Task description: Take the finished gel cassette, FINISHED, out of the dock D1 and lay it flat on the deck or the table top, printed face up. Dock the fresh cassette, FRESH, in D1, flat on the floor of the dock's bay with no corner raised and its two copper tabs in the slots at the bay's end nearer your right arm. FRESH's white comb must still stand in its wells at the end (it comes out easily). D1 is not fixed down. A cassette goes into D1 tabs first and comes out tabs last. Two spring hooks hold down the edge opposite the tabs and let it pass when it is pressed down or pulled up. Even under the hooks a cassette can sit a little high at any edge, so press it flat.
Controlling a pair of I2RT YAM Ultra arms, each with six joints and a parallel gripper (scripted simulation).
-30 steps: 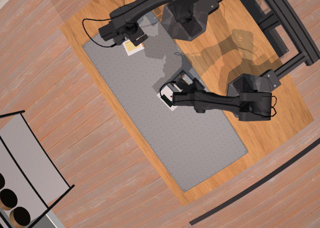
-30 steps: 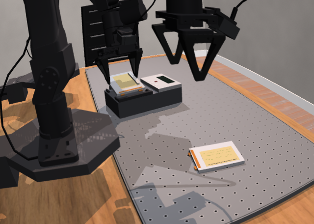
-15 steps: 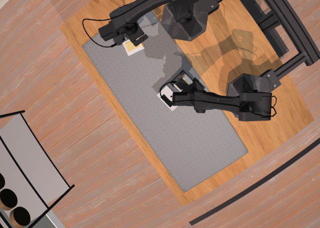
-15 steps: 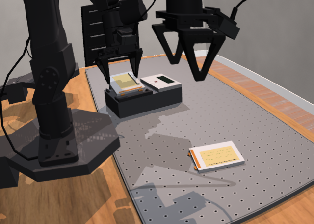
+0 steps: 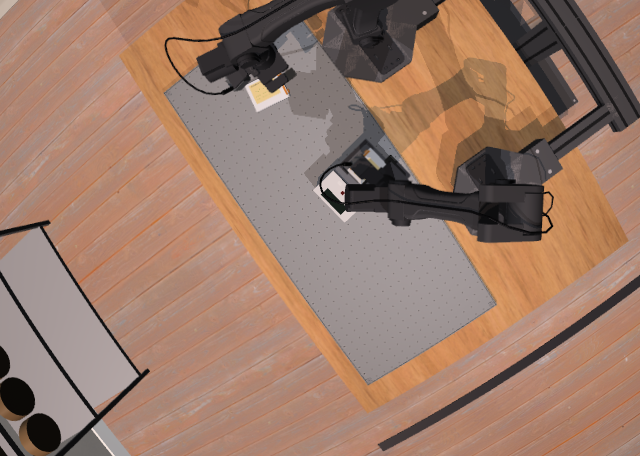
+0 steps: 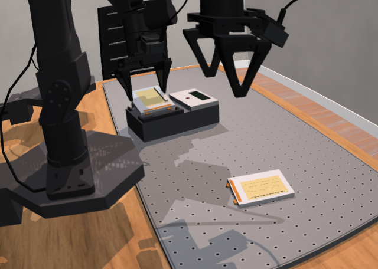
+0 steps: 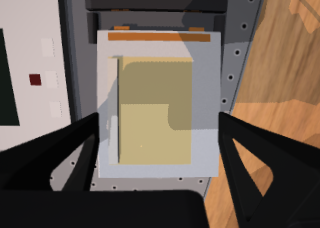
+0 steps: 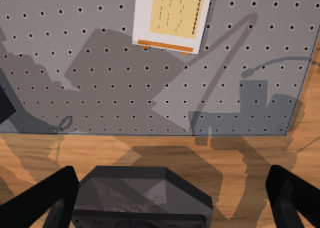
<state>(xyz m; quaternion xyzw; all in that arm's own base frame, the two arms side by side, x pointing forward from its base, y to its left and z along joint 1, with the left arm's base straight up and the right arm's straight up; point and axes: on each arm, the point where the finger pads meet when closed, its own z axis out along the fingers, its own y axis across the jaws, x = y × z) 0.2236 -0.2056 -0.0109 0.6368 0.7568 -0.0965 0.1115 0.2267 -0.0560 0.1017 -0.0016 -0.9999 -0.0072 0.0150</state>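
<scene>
Exterior view: with left gripper (image 5: 374,171) (image 6: 147,96) (image 7: 159,119) closed on FRESH (image 5: 374,157) (image 6: 152,99) (image 7: 157,113), tilted at D1 (image 5: 336,182) (image 6: 183,121) (image 7: 30,38), near worktop (image 5: 558,244) (image 6: 91,245) (image 7: 285,63) (image 8: 30,153) edge by arm bases; with right gripper (image 5: 261,81) (image 6: 225,85) (image 8: 172,170) wide.

Around me: grey walls (image 6: 329,46), reddish plank flooring (image 5: 155,296), a black drawer cabinet (image 6: 105,46); light casts shadows across my wooden tabletop (image 5: 584,224) (image 6: 76,229) (image 7: 270,113) (image 8: 150,143).

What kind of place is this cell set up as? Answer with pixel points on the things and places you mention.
Probably a biology lab bench mock-up: two gel cassettes (image 5: 266,95) (image 6: 264,188) (image 7: 155,113) (image 8: 175,18), a dock (image 6: 180,122) with a dark display panel (image 6: 200,95), and a perforated deck (image 5: 413,296) (image 6: 305,156) (image 8: 125,88) on a wooden table (image 5: 584,224) (image 6: 116,242) (image 8: 30,153).
</scene>
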